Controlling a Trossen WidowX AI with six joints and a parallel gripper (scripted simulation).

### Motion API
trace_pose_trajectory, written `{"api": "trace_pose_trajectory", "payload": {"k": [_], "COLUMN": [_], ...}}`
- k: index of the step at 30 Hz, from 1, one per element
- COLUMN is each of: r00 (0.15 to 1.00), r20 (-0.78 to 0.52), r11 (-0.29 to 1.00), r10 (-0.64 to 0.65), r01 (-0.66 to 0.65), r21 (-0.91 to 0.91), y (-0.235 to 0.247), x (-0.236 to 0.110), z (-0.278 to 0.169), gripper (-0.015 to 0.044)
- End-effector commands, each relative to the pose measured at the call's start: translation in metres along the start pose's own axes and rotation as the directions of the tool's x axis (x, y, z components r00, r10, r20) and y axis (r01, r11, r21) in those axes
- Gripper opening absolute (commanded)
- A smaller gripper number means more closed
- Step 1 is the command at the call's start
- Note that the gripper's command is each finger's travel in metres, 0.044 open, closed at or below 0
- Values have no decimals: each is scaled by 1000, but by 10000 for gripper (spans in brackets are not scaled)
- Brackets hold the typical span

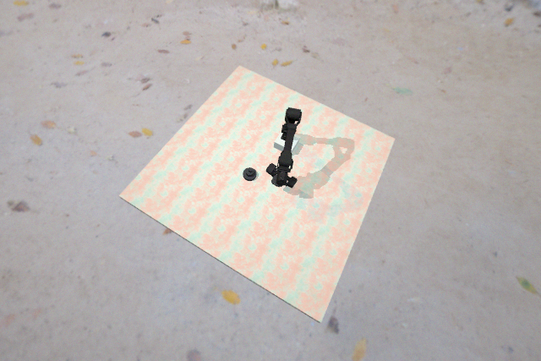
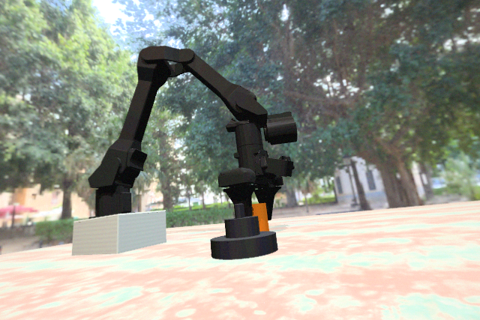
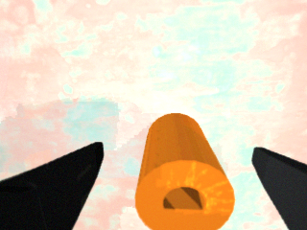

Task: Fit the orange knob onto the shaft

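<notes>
From the top view I am seeing the arm (image 1: 286, 147) reaching out from its pale base block (image 1: 279, 144) across the patterned counter (image 1: 210, 234), with the claw (image 1: 282, 180) hanging just beside the round pedestal (image 1: 249, 174); the orange knob is hidden under the claw here. In the exterior view I am watching the arm folding over at the elbow and the wrist pointing straight down, the claw's fingers (image 2: 240, 194) dropping either side of the orange knob (image 2: 263, 217), which is standing upright on the counter just behind the pedestal and its dark shaft (image 2: 238, 210). In the wrist view I am looking down on the knob's top face, its D-shaped hole (image 3: 181, 198) showing the flat side toward the bottom of the picture, and both dark fingers are standing spread wide, well apart from the knob, gripping nothing. I am judging the knob to be a small, rigid, light cylinder with smooth sides that could slip, so I am planning to pinch it across the round wall, fairly low, keeping it upright.
</notes>
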State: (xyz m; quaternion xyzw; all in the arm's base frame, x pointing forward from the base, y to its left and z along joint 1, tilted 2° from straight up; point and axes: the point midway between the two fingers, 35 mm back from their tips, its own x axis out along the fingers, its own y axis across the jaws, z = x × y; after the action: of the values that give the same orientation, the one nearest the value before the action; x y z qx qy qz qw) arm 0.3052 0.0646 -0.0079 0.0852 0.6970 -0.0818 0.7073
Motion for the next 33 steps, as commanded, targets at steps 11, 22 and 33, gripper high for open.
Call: {"api": "trace_pose_trajectory", "payload": {"k": [11,22,33], "r00": [1000,1000,1000], "r20": [-10,-10,-9], "r11": [1000,1000,1000], "r10": [-1,-1,0], "r01": [1,1,0], "r21": [-2,-2,-2], "y": [-1,-1,3], "x": [15,15,-43], "z": [-3,-3,6], "gripper": [309,138,0]}}
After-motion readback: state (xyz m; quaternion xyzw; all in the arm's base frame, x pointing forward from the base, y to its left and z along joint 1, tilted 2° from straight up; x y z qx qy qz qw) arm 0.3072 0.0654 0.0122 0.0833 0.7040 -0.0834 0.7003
